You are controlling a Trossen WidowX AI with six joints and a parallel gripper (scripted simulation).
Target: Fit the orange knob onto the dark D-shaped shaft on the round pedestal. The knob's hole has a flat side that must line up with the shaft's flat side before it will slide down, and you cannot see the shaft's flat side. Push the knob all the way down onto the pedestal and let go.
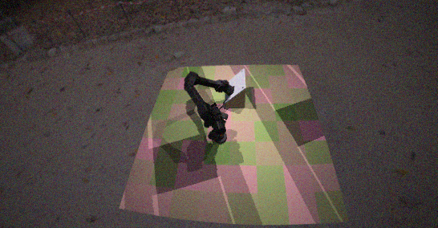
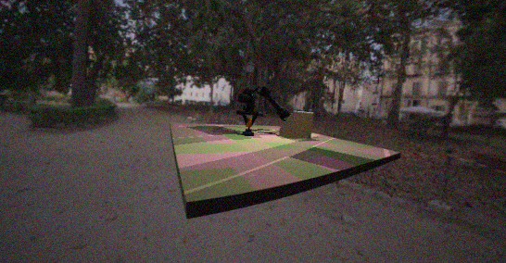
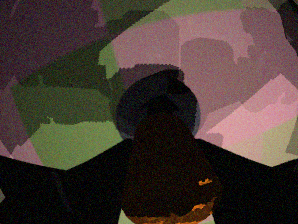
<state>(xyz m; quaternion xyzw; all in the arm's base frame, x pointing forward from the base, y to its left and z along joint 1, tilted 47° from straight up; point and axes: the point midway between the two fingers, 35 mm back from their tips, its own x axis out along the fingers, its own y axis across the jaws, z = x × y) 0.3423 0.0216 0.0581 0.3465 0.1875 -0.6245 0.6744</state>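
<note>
The orange knob (image 2: 249, 122) (image 3: 167, 172) is held between the fingers of my gripper (image 1: 218, 136), which is shut on it. In the wrist view the knob is mostly in deep shadow, with a few orange patches near its lower edge. The round dark pedestal (image 2: 248, 133) (image 3: 131, 113) is directly under the knob. In the exterior view the knob is upright, a little above the pedestal's base, with a dark narrow part between them. The knob hides most of the shaft, and I cannot tell how far the shaft is inside the hole. The flat sides are not visible.
A box with a pale slanted top (image 1: 239, 81) stands beside the arm's base; its tan side (image 2: 297, 126) shows in the exterior view. The patchwork table (image 1: 269, 181) (image 2: 222, 181) carries shadows and bright stripes.
</note>
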